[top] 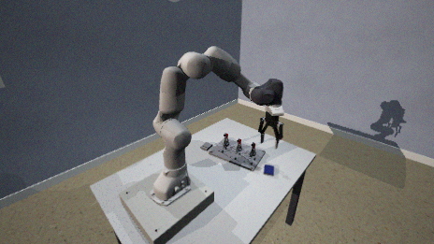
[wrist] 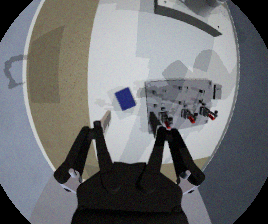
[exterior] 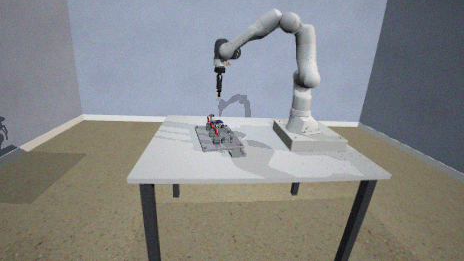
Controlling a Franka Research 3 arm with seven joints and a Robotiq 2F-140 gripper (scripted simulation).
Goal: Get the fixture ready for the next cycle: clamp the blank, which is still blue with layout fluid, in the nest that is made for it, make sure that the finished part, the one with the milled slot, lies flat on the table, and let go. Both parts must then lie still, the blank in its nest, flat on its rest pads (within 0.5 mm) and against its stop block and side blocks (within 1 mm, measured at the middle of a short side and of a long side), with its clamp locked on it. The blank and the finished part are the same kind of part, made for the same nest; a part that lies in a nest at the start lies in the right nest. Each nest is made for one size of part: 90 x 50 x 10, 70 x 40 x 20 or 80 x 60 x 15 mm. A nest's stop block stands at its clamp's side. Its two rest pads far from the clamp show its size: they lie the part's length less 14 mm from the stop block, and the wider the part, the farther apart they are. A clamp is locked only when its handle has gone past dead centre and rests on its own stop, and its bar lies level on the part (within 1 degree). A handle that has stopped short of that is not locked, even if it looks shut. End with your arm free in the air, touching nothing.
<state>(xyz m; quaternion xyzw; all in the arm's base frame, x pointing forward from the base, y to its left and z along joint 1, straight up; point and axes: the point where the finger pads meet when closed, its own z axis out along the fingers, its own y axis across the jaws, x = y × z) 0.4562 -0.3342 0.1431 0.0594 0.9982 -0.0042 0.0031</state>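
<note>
Blue blank (top: 268,169) lying loose on worktop (top: 290,152), just beside the fixture plate (top: 234,157) and outside every nest — not yet clamped. Claw (top: 271,137) hanging high above the plate's far edge, fingers partly spread, nothing held; probably poised so to survey the layout before descending. Three red-handled clamps (top: 238,144) in a row on the plate; contents of the nests too small to judge. Small grey piece (top: 206,146) flat on the worktop beside the plate — possibly the finished part, slot not discernible.
</note>
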